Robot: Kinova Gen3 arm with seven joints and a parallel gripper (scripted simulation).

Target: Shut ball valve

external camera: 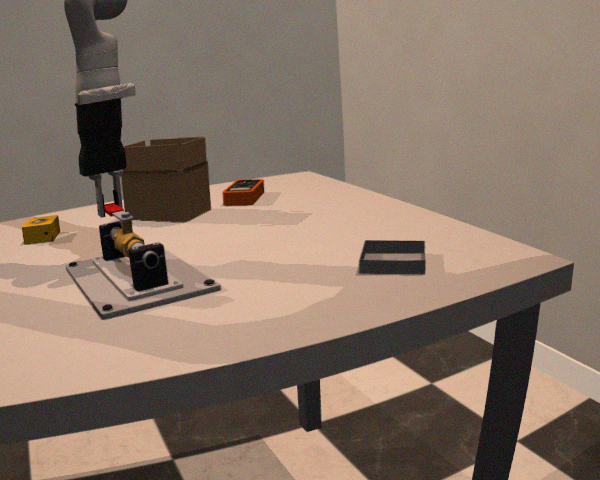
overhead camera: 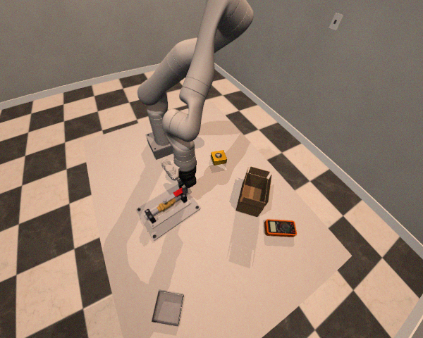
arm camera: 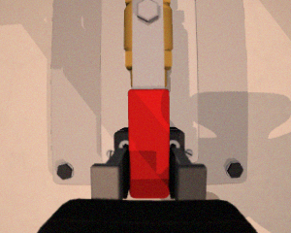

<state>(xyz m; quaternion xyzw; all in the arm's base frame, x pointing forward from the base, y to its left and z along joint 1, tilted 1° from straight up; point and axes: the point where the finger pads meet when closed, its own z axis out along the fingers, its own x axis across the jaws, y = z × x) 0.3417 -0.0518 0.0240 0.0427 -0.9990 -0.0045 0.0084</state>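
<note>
One pale grey arm reaches straight down over the beige table (external camera: pixel 393 310), its black gripper (arm camera: pixel 147 180) clamped on the red lever handle (arm camera: pixel 148 141) of the brass ball valve (external camera: pixel 126 241) on its grey mounting plate (external camera: pixel 186 289).

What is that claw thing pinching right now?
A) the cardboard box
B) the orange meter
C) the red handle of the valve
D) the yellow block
C: the wrist view shows the gripper with its jaws closed on either side of the red handle, while the meter, the block and the box lie apart from it on the table.
</note>
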